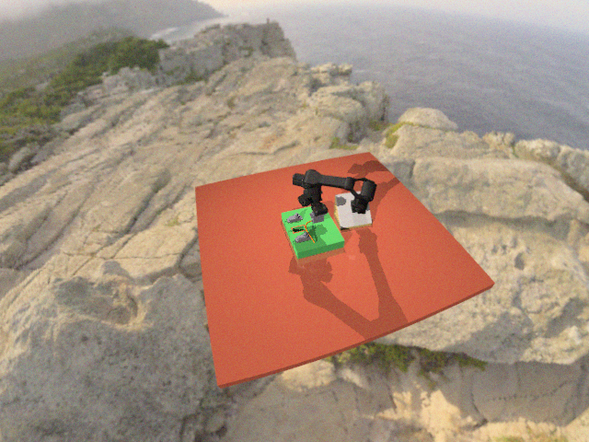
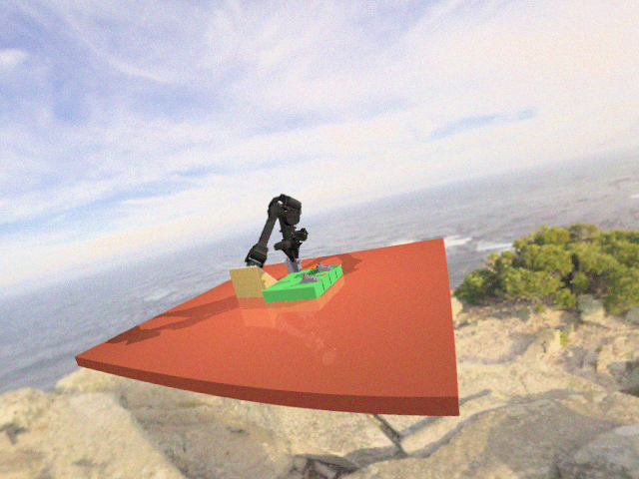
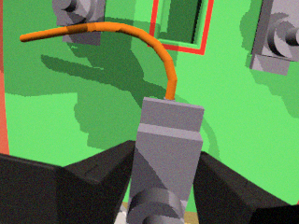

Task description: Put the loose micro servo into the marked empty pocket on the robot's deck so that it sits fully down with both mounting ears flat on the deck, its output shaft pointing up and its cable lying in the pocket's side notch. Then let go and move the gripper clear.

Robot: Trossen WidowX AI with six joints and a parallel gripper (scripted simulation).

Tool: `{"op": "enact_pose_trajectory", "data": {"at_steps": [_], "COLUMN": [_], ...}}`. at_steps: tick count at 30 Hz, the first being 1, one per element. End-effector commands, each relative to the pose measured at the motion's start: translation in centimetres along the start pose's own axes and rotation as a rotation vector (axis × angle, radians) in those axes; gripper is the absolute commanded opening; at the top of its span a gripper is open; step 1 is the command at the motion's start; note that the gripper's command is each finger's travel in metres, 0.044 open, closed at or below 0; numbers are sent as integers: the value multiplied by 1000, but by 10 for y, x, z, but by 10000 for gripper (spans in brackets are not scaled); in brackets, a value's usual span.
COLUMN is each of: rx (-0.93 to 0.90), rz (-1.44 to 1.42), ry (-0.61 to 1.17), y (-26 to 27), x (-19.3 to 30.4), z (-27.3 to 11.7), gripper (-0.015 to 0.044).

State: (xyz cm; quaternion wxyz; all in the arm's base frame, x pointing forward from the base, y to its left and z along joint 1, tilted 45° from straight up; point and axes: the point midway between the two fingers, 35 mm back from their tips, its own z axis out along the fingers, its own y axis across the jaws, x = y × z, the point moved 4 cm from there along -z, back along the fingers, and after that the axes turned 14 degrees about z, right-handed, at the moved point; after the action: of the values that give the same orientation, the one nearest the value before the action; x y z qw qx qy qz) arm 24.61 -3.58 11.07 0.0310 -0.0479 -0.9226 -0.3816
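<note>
Between my two black, faceted fingers I am gripping the micro servo, my gripper clamped against its flat grey sides. The servo is a matte, boxy block with a stepped shoulder, and its round output shaft is showing at the near end, toward my wrist camera. From the far end of the block a smooth orange cable is rising, bending in an arc and trailing off to the left above the deck.

Beneath the servo the green deck is lying flat and uniform in colour, carrying the hard-edged shadow of my fingers and of the cable. The servo is hanging over it, apart from the surface. Ahead and slightly right, the marked pocket is showing as a dark rectangular recess framed by a thin red outline; nothing grey is sitting in the part I can see. Two other grey servos are sitting on the deck, one at upper left under the cable and one at upper right, each with a cylindrical shaft.

In the top view my black arm is reaching from the pale base block across to the green deck, which is resting on a smooth red-orange slab above weathered rock.
</note>
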Motion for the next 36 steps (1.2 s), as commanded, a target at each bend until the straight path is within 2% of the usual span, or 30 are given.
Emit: {"op": "enact_pose_trajectory", "data": {"at_steps": [1,23,36], "rx": [2,1,1], "rz": [-2,-5,-6], "ry": [-10,-14,-14], "y": [4,25,26], "x": [-15,-94,-96], "z": [-2,-3,8], "gripper": [0,0,0]}}
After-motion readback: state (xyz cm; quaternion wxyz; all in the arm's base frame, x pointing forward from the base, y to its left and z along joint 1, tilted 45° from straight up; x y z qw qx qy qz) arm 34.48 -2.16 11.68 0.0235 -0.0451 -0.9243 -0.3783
